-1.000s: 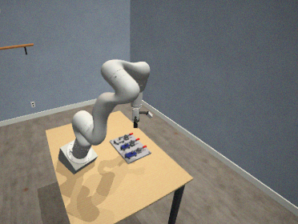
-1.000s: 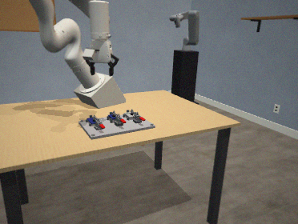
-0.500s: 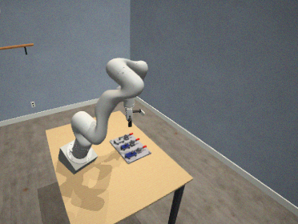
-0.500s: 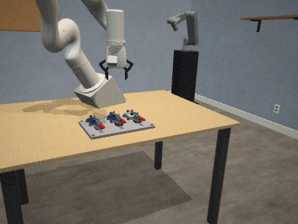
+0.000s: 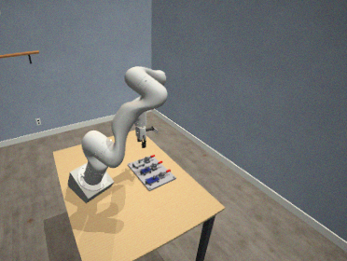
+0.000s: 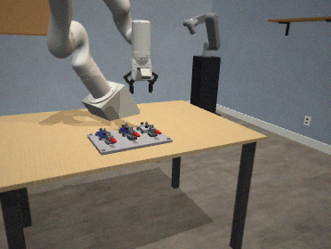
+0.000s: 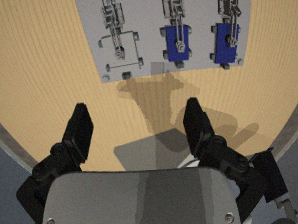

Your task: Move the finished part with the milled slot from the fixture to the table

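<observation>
A grey fixture plate [image 7: 160,16] lies on the wooden table with three nests, each with a red-handled toggle clamp. The grey finished part [image 7: 121,52] sits in the left nest in the wrist view. Two blue blanks [image 7: 177,42] [image 7: 225,42] sit in the middle and right nests, under their clamps. My gripper [image 7: 136,112] is open and empty, high above the table just off the plate's edge. In the exterior view the gripper [image 6: 141,86] hangs above and behind the plate [image 6: 129,137]; the grey part [image 6: 144,128] is at the plate's right end. In the top view the gripper [image 5: 141,143] is above the plate [image 5: 152,173].
The arm's base [image 6: 111,103] stands on the table behind the plate. A second arm on a black pedestal [image 6: 205,82] stands beyond the table's far corner. The table's right edge [image 6: 249,138] is well away from the plate.
</observation>
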Motion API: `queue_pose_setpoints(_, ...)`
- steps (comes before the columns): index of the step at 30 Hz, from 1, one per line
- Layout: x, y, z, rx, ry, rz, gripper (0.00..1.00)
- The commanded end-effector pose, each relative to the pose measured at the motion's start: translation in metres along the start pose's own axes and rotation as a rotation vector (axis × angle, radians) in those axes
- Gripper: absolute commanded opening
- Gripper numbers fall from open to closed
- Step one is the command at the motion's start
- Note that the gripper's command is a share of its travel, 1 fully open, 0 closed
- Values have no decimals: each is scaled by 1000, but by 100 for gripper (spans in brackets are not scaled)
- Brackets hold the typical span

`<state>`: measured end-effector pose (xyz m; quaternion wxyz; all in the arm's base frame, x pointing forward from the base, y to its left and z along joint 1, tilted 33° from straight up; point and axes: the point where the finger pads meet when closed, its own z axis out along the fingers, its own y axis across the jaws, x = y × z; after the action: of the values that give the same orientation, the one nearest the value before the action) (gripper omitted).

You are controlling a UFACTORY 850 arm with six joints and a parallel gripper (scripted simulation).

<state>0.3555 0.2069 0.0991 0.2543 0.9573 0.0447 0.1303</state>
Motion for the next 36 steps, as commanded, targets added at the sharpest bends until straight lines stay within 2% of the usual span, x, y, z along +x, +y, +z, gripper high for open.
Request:
queue_pose_setpoints(1, -22, -30, 16, -5, -1, -126, 100)
queue_pose_setpoints(17, -24, -32, 17, -5, -1, -134, 100)
queue_pose_setpoints(18, -24, -32, 17, -5, -1, -134, 0)
queue_pose_setpoints(36, -24, -32, 17, -5, -1, -134, 0)
